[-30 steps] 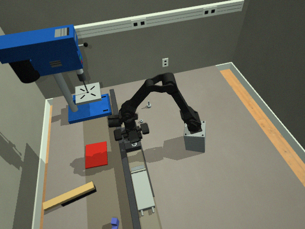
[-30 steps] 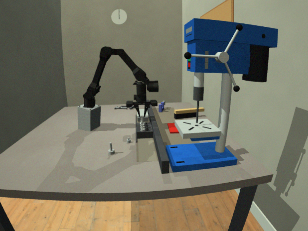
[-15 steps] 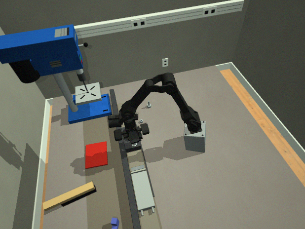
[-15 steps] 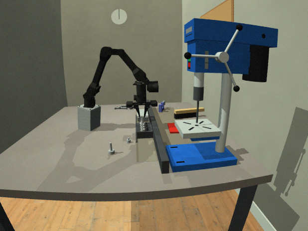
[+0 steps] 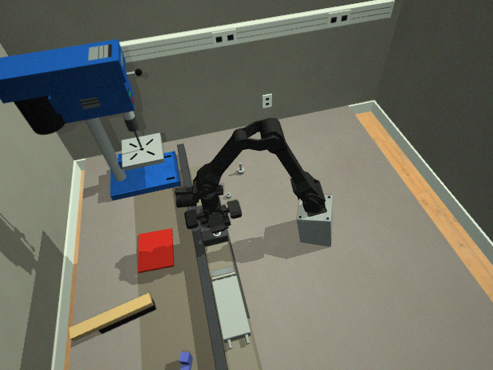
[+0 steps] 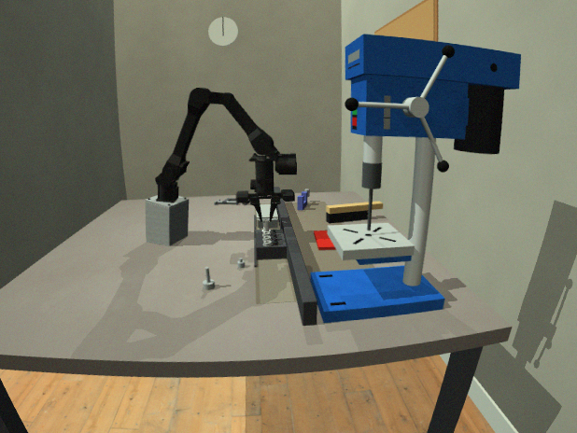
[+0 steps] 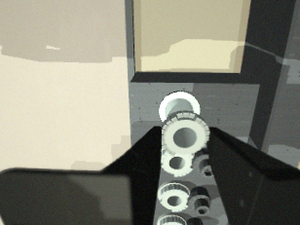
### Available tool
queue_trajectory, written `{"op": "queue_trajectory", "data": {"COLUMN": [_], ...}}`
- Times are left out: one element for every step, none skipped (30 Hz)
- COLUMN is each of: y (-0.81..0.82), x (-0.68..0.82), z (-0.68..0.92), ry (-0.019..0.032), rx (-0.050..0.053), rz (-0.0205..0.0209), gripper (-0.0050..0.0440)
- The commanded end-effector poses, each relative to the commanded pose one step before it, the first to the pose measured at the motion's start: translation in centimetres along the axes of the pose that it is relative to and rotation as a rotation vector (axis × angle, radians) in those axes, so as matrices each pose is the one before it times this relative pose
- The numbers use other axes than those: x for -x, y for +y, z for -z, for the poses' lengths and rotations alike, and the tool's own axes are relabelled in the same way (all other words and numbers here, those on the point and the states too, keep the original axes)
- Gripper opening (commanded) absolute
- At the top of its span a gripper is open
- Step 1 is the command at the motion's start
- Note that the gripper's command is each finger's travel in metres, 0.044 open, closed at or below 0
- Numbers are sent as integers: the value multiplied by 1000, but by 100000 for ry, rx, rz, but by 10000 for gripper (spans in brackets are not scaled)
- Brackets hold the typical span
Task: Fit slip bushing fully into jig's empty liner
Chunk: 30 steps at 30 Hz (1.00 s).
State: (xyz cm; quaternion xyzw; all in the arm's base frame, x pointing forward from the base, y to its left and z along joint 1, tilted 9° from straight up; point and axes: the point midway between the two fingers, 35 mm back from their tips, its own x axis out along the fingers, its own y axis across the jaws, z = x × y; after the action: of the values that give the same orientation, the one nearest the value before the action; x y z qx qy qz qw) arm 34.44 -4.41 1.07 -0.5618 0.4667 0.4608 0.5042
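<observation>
From above, your gripper (image 5: 215,223) hangs over the dark sliding plate (image 5: 215,238), beside the long rail (image 5: 207,279). Side on, open tabletop (image 6: 93,280) lies left. At the wrist, black fingers pinch the knurled slip bushing (image 7: 185,135) just over the smooth-rimmed empty liner (image 7: 166,107).

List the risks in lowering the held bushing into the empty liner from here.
1. In the wrist view the slip bushing held in the hand only partly overlaps the empty liner; lowered off-centre, it could catch the rim and end up tilted.
2. The fingers flank seated bushings closely, so they might bump them.
3. A jammed push could shift the sliding plate.
</observation>
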Motion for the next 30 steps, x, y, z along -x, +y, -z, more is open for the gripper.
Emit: {"op": "queue_trajectory", "data": {"y": [-427, 0, 0, 0, 0, 0, 0, 0, 0, 0, 0, 0, 0, 0, 0, 0, 0, 0, 0, 129, 34, 73, 75, 59, 26, 0, 0, -219, 53, 47], "x": [631, 0, 0, 0, 0, 0, 0, 0, 0, 0, 0, 0, 0, 0, 0, 0, 0, 0, 0, -91, -59, -144, -142, -152, -140, 0, 0, 303, -148, -148], "z": [118, 0, 0, 0, 0, 0, 0, 0, 0, 0, 0, 0, 0, 0, 0, 0, 0, 0, 0, 13, -4, -15, -16, -13, -7, 0, 0, 52, -12, -10], "ry": [316, 0, 0, 0, 0, 0, 0, 0, 0, 0, 0, 0, 0, 0, 0, 0, 0, 0, 0, -32, -7, -57, -62, -64, -51, 0, 0, 185, -48, -40], "rx": [-96, 0, 0, 0, 0, 0, 0, 0, 0, 0, 0, 0, 0, 0, 0, 0, 0, 0, 0, 34, 5, 17, 18, 18, 15, 0, 0, -83, 10, 11], "rz": [2232, 0, 0, 0, 0, 0, 0, 0, 0, 0, 0, 0, 0, 0, 0, 0, 0, 0, 0, -304, -54, -344, -377, -385, -309, 0, 0, 1101, -293, -240], "gripper": [-50, -50, -50, -50, -50, -50, -50, -50, -50, -50, -50, -50, -50, -50, -50, -50, -50, -50, -50, -50, -50, -50, -50, -50, -50, -50, -50, -50, -50, -50]}}
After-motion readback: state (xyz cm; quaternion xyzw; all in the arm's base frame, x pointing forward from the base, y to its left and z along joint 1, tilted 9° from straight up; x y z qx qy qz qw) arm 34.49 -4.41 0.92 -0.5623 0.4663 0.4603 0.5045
